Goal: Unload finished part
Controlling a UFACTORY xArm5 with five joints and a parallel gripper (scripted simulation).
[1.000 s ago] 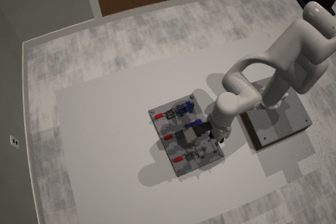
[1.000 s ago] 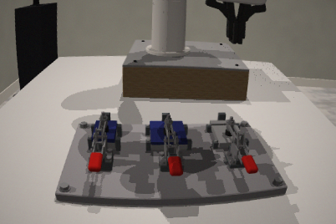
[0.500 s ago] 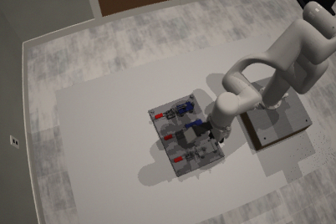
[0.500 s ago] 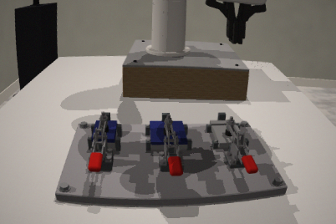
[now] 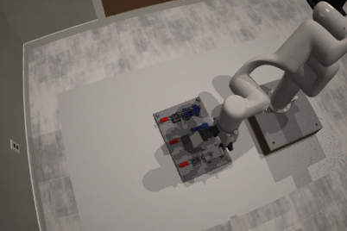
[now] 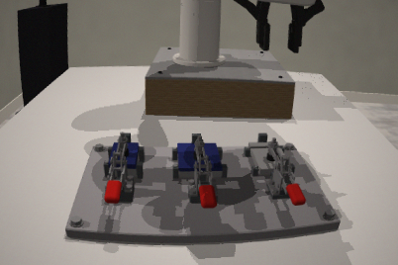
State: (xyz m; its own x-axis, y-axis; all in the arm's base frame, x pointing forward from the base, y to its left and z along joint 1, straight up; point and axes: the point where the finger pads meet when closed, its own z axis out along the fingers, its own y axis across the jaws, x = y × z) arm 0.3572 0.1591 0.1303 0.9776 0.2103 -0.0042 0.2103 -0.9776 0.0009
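The grey fixture plate [image 6: 198,194] lies on the white table and also shows in the top view [image 5: 192,140]. Its left nest [image 6: 124,154] and middle nest [image 6: 198,156] each hold a blue blank under a toggle clamp. The right nest holds the grey finished part [image 6: 269,156], with a clamp [image 6: 279,174] over it. Each clamp has a red handle, such as the right one [image 6: 295,194]. My gripper [image 6: 279,41] hangs high above the plate's far right side, fingers apart and empty. The top view shows it [image 5: 226,145] beside the plate's robot-side edge.
The arm's raised base block [image 6: 220,87] with wooden sides stands just behind the fixture. A black cabinet [image 6: 42,50] stands off the table at the far left. The table edges run close on the left and right of the plate.
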